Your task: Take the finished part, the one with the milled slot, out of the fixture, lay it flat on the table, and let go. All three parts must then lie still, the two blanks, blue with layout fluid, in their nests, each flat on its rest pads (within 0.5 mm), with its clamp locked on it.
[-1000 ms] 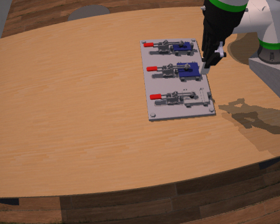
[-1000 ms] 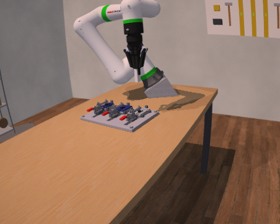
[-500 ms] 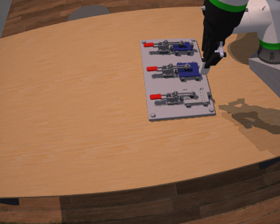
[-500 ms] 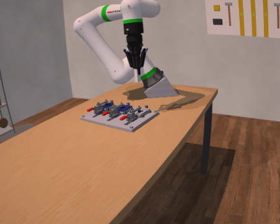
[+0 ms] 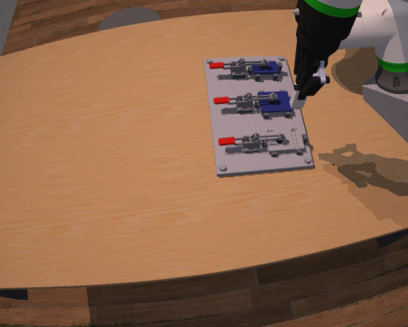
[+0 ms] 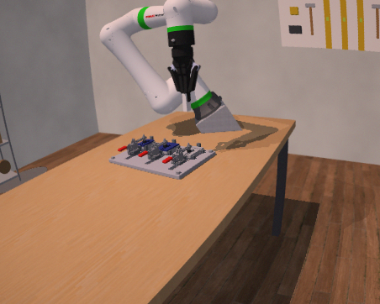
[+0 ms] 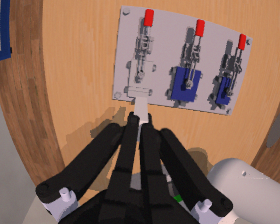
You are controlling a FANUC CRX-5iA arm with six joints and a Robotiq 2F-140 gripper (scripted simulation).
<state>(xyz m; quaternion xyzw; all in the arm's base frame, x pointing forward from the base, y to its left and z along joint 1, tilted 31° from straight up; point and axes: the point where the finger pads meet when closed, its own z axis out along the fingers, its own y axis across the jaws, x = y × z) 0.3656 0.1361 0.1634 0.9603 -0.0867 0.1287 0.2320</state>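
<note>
The finished part [image 5: 283, 147] [image 7: 135, 72], pale grey with a slot across it, sits in the end nest of the fixture plate [image 5: 244, 168] [image 6: 149, 168] [image 7: 166, 30]. A larger blue blank [image 5: 282, 107] [image 6: 169, 147] [image 7: 181, 93] sits in the middle nest and a smaller blue blank [image 5: 272, 66] [image 7: 221, 97] in the far nest. Each part has a clamp arm lying over it, with its red handle laid out away from the part. Pad contact is too small to tell. My gripper [image 5: 298, 98] [image 6: 187, 103] [image 7: 140, 105] is shut and empty, above the plate's robot-side edge.
Three red handles [image 5: 227, 141] [image 5: 221, 100] [image 5: 216, 65] point away from the robot base [image 5: 394, 106] [image 6: 219, 121]. Clamp bodies and bolt heads stand up from the plate. The wooden table [image 5: 122, 181] [image 6: 92, 218] extends beyond the handle side.
</note>
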